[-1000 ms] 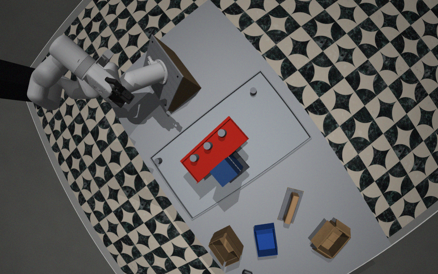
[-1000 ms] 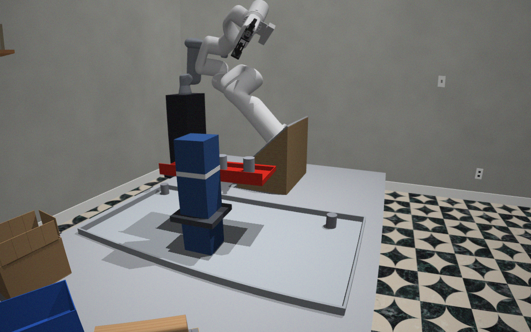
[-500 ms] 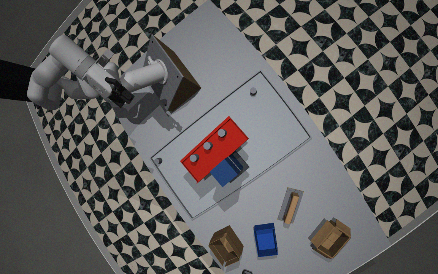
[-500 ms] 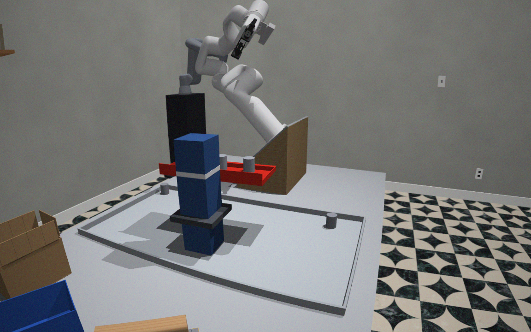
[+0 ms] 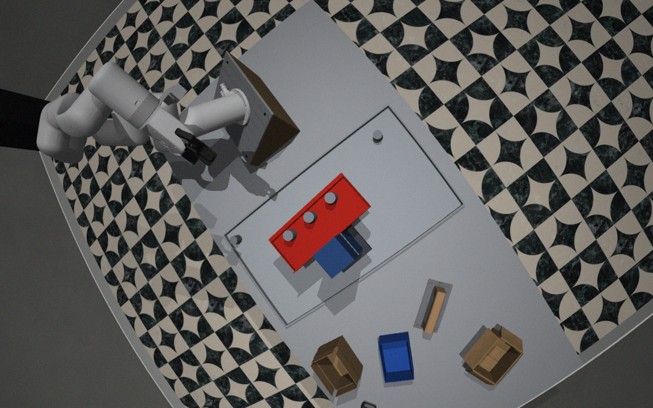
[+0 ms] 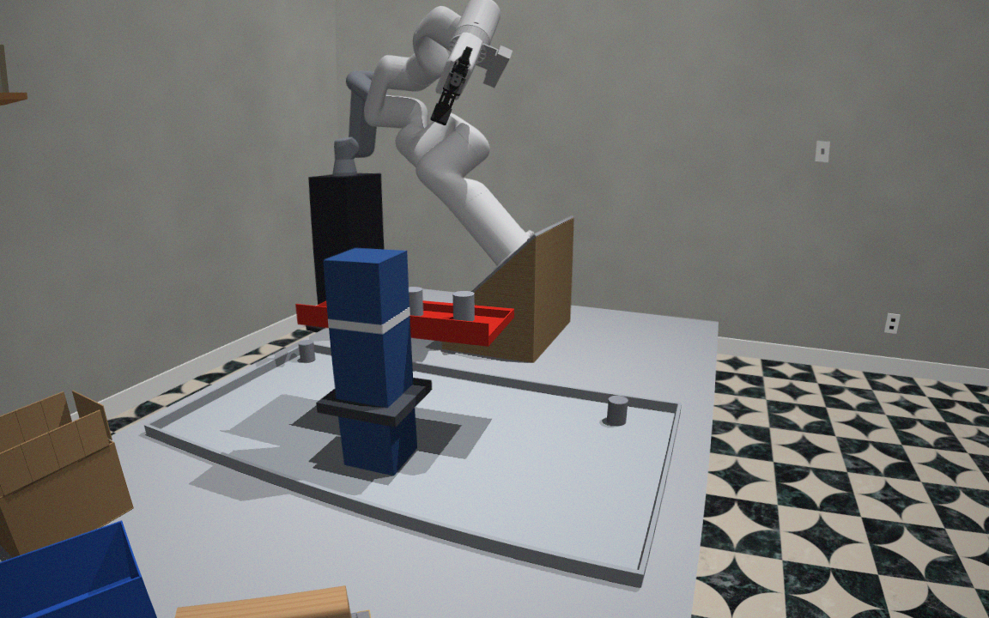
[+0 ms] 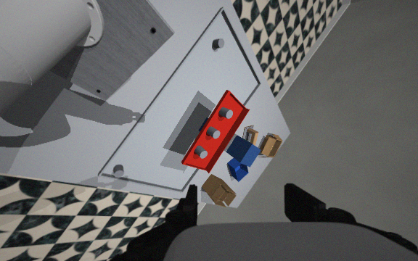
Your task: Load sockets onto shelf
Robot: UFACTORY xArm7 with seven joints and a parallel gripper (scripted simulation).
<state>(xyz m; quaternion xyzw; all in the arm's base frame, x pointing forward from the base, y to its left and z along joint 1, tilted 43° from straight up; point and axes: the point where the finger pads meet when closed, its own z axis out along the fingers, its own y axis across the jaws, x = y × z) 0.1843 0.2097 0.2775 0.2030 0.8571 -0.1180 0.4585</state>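
1. Red shelf (image 5: 326, 230) (image 6: 456, 330) (image 7: 219, 139) sits at the post's white band (image 6: 367, 325), three sockets inside its rim.
2. Two sockets stand on the worktop (image 5: 471, 263) (image 6: 628, 349) (image 7: 158, 47).
3. Released pincer (image 5: 198, 148) (image 6: 448, 95) (image 7: 240, 199), well apart.

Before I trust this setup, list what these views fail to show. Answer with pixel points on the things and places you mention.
- Exterior view: the third socket on the red shelf (image 5: 318, 230) (image 6: 448, 330) (image 7: 209, 146), behind the blue post (image 5: 335, 256) (image 6: 369, 360) (image 7: 243, 150).
- Top view: the object cut off by the bottom edge.
- Any view: the magnets, nowhere exposed.
- Exterior view: the wooden block's near end, cropped.
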